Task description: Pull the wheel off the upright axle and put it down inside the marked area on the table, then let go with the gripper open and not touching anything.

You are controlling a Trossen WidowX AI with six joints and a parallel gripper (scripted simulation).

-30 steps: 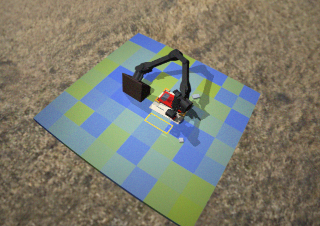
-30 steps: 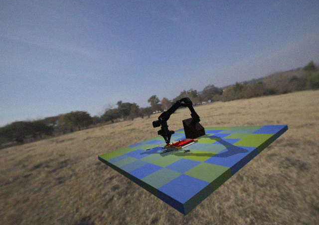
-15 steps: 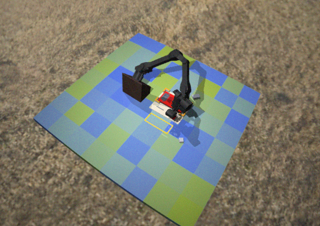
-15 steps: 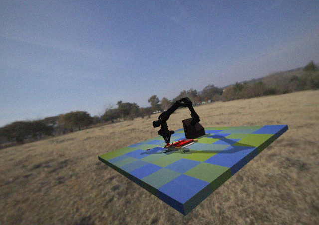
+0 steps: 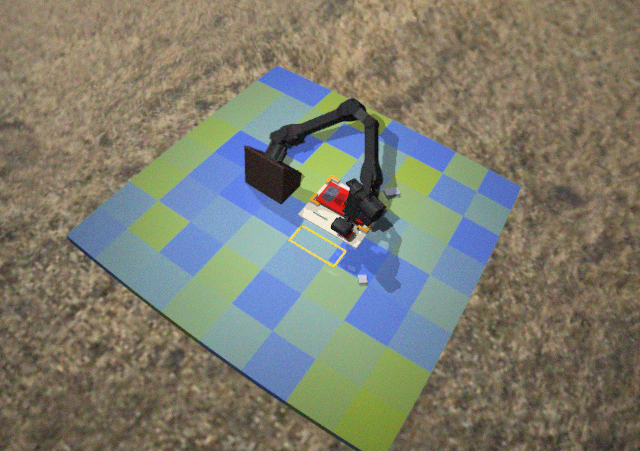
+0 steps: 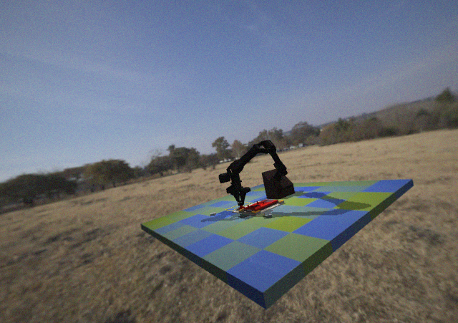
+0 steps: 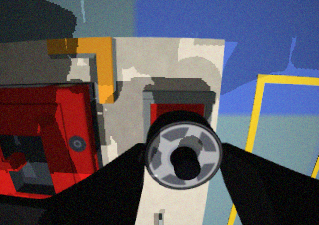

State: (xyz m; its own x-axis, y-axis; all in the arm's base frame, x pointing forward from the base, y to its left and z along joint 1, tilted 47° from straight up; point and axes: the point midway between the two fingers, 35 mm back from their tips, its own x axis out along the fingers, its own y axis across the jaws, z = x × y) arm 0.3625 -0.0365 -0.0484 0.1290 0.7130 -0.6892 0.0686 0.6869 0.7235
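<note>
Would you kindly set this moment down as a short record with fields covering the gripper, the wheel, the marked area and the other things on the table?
gripper: gripper shut on the wheel, a finger on either side
wheel: grey spoked wheel, dark hub at its centre, above the pale base board; not in the marked area
marked area: yellow outlined rectangle on the table, beside the board, nothing inside it
fixture: red block on the same board, orange corner marks
arm base: dark brown box
loose items: small grey cubes and
</note>
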